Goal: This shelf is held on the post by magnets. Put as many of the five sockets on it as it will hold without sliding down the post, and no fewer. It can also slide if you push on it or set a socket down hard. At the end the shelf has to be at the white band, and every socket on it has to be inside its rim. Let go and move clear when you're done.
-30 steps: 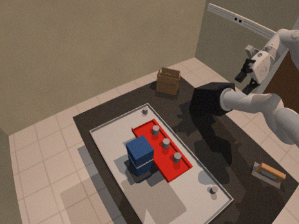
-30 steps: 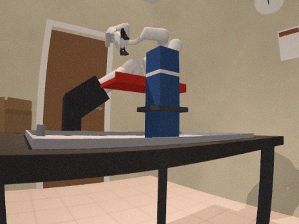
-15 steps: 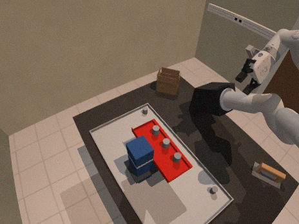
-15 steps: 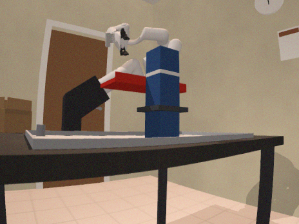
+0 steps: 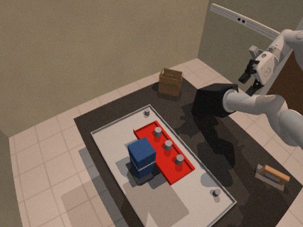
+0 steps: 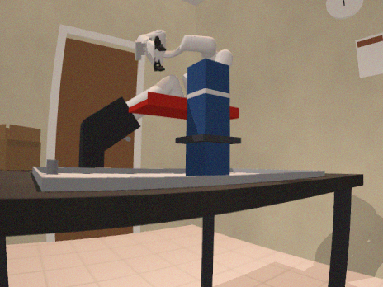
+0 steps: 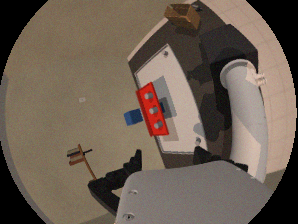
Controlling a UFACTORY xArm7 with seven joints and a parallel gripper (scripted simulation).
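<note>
- Socket count?
- Three sockets [image 5: 168, 145] [image 7: 153, 110] inside rim of red shelf [image 5: 174, 169] [image 6: 165, 106] [image 7: 162, 128], two in white tray [image 5: 114, 127] [image 6: 111, 183] [image 7: 180, 110].
- Shelf, tool?
- Beside blue post [image 5: 142, 156] [image 6: 208, 124] [image 7: 133, 117], near white band [image 6: 208, 92]. Tool [image 5: 249, 85] [image 6: 161, 55] [image 7: 169, 157] wide open, holding nothing. No readable writing.

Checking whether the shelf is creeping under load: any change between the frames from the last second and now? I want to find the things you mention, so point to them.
Nothing visibly changed. The red shelf [image 5: 170, 169] [image 6: 165, 108] [image 7: 159, 131] sits at the same height on the blue post [image 5: 142, 153] [image 6: 208, 124] [image 7: 132, 117], three sockets on it, and the open end effector [image 5: 250, 85] [image 6: 160, 56] [image 7: 169, 157] hasn't moved, clear of it.
</note>
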